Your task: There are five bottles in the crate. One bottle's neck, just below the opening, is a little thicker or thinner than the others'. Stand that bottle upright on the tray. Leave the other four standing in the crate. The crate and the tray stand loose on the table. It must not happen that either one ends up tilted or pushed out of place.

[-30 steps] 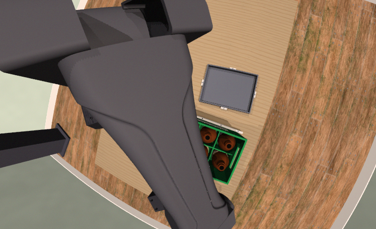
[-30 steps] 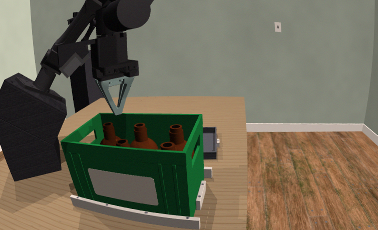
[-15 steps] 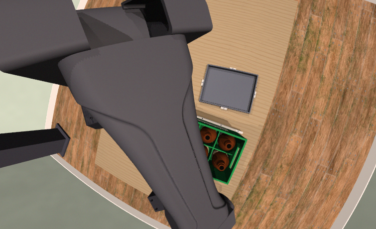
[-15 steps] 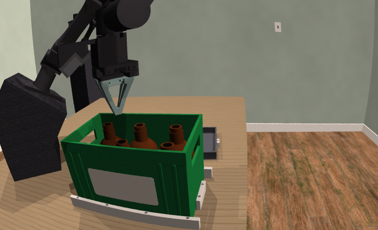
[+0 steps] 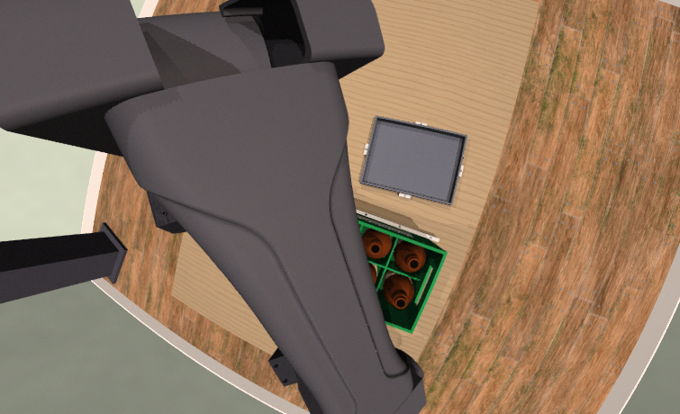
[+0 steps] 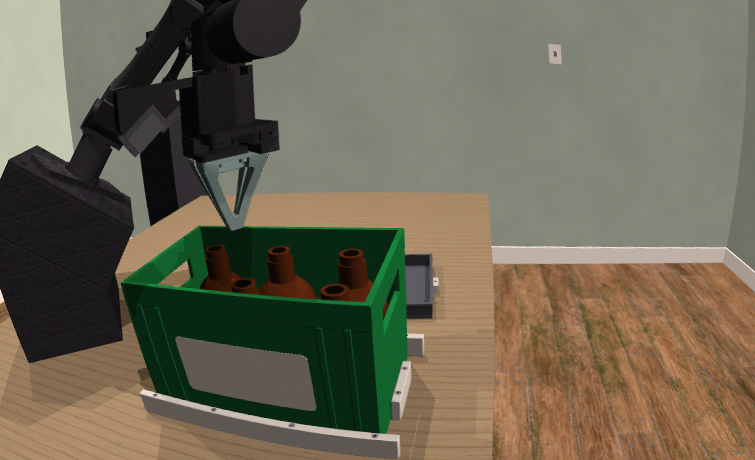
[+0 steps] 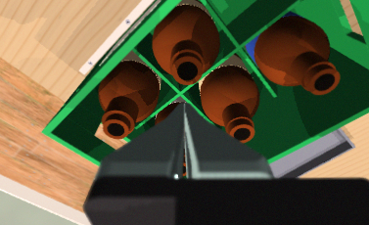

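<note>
Your pincer (image 6: 234, 226) (image 7: 184, 112) was shut on nothing, above the bottles (image 5: 398, 288) (image 6: 289, 288) (image 7: 226, 93) standing tall in the crate (image 5: 430, 290) (image 6: 243, 317) (image 7: 48, 130), by the same counter (image 5: 435, 61) (image 6: 454, 228) (image 7: 14, 24) edge as the tray (image 5: 414, 159) (image 6: 420, 280) (image 7: 309, 153).

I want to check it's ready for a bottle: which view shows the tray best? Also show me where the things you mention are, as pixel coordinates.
The top view: the whole tray (image 5: 413, 160) (image 6: 419, 285) (image 7: 309, 152) shows, with nothing on it. The exterior view shows one end past the crate (image 6: 254, 365); the wrist view only a corner beyond it.
</note>
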Controlling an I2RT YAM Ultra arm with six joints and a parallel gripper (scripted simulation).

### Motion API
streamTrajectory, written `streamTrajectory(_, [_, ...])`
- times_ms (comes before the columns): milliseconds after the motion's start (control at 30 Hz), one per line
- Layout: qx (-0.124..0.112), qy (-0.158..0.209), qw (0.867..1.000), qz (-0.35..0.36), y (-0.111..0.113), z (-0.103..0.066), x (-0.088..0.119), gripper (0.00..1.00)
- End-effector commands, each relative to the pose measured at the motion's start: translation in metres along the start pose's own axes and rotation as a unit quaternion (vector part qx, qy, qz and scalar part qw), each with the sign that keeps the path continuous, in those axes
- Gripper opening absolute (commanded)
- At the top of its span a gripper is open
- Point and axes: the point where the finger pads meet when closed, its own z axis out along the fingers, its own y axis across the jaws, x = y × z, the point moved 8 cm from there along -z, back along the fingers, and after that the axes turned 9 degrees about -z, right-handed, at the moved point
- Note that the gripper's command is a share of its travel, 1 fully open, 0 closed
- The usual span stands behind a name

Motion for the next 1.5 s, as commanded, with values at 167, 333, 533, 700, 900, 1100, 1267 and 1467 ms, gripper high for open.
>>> streamTrajectory(167, [-0.025, -0.008, 0.989, -0.143, 0.0034, -0.0211, 0.0046, 0.0])
streamTrajectory(333, [-0.024, -0.01, 0.978, -0.207, 0.0021, -0.0189, 0.0032, 0.0])
streamTrajectory(533, [-0.019, -0.01, 0.961, -0.275, -0.0014, -0.0151, 0.0008, 0.0])
streamTrajectory(700, [-0.014, -0.009, 0.942, -0.335, -0.0043, -0.0122, -0.0009, 0.0])
streamTrajectory(900, [-0.024, -0.016, 0.914, -0.405, 0.0029, -0.0201, 0.0045, 0.0])
streamTrajectory(1100, [-0.024, -0.018, 0.888, -0.459, 0.0029, -0.0197, 0.0043, 0.0])
streamTrajectory(1267, [-0.02, -0.017, 0.859, -0.512, -0.0001, -0.0165, 0.0024, 0.0])
streamTrajectory(1467, [-0.012, -0.013, 0.816, -0.578, -0.0052, -0.0121, -0.0002, 0.0])
